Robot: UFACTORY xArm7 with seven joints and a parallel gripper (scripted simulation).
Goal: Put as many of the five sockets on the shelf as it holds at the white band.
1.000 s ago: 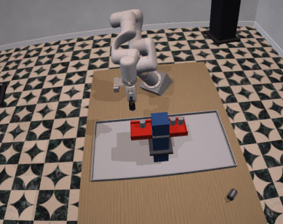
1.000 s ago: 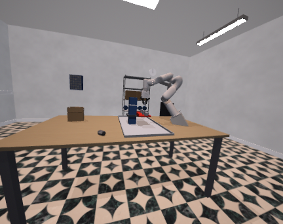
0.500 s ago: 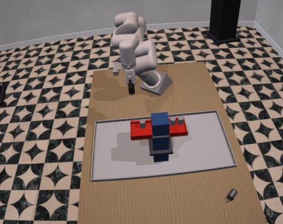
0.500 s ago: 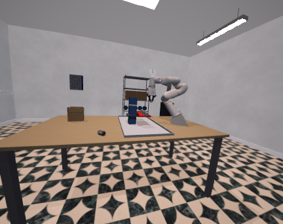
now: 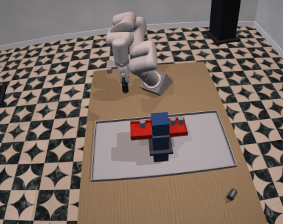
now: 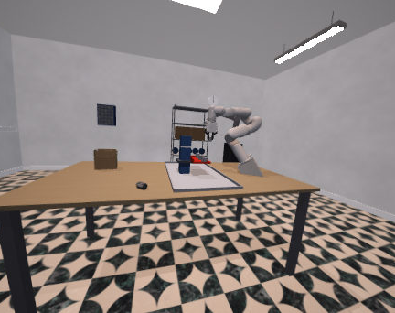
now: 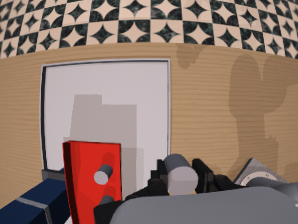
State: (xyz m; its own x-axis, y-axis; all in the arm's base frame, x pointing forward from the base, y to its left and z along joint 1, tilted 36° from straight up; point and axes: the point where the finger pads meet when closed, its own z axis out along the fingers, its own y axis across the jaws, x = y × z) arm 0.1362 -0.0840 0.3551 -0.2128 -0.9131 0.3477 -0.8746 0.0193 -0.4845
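Observation:
A red shelf point(image 5: 146, 131) point(image 6: 199, 161) point(image 7: 83, 189) sits on the blue post point(image 5: 160, 122) point(image 6: 185, 153) point(image 7: 29, 216), by a pale band point(image 5: 160, 135). Three grey sockets stand on it: one to the left of the post point(image 5: 142, 124) and two to the right point(image 5: 172, 121) point(image 5: 180, 121). My gripper point(image 5: 124, 88) point(image 6: 211, 134) point(image 7: 177, 171) is shut on a grey socket point(image 7: 178, 176). It hangs in the air over the bare table behind the tray, away from the shelf. Another socket point(image 5: 232, 194) point(image 6: 142, 185) lies on its side near the table's front right corner.
The post stands on a grey rimmed tray point(image 5: 202, 147) point(image 6: 204, 180) point(image 7: 133, 96) on the wooden table point(image 5: 188, 85). The arm's base point(image 5: 156, 83) is behind the tray. A cardboard box point(image 6: 105, 158) and a metal rack point(image 6: 187, 121) stand at the far side.

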